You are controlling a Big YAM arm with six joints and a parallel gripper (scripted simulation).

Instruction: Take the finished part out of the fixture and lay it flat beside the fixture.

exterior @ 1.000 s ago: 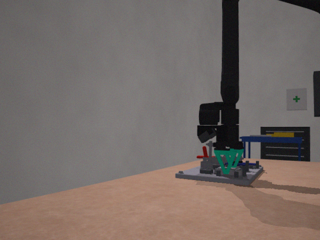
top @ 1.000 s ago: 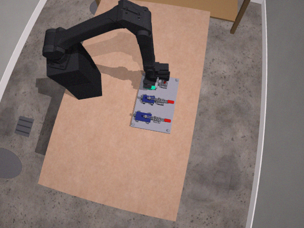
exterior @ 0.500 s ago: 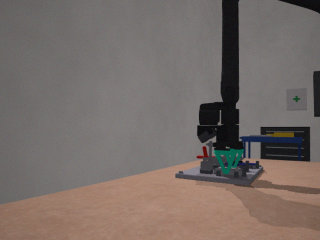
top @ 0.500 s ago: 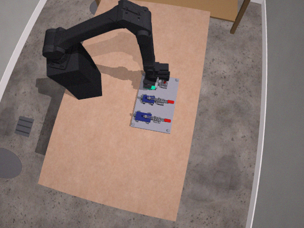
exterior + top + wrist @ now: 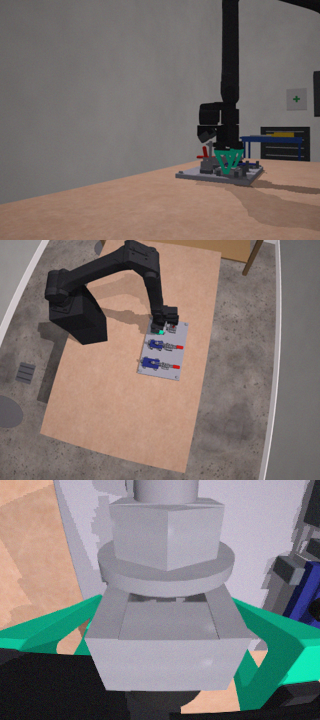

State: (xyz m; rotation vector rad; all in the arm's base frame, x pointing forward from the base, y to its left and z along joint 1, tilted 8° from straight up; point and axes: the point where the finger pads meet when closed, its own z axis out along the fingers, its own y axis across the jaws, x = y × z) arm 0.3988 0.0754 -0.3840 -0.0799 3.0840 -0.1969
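We see the black end effector with green, open-framed fingers (image 5: 159, 331) (image 5: 230, 170) released, its fingers wide apart and pointing down at the end station of the fixture. Low between them, the exterior view shows a flat grey piece (image 5: 235, 171), which we take for the finished part; it sits in the fixture, but we cannot make out its slot.

Just beside the fingers stands a grey metal toggle clamp (image 5: 171, 329) (image 5: 206, 165) (image 5: 167, 665), its holding arm raised. In the wrist view, its forked end, washer and hex nut hide what lies beyond.

Further along the pale grey rectangular base plate (image 5: 178, 336) (image 5: 191, 173) (image 5: 265, 510), we see two blue rectangular blanks, the middle one (image 5: 153, 344) and the far one (image 5: 147, 363), each under a lowered clamp with a red handle, one (image 5: 179, 347) beside the other (image 5: 176, 366).

The plate rests on the tan, wood-coloured bench (image 5: 116, 395) (image 5: 129, 206) (image 5: 25, 540). Above it, we see the black jointed arm (image 5: 154, 291) (image 5: 230, 51) reach over from its dark, blocky pedestal (image 5: 103, 336).

And across this last second, over by the bench's (image 5: 116, 405) (image 5: 116, 206) long edge opposite the arm's base, we can make out no clear change from either outside view: any shift of the jaws (image 5: 158, 331) (image 5: 229, 161) is too small for us to tell. For the close-up, we've only this moment's look.
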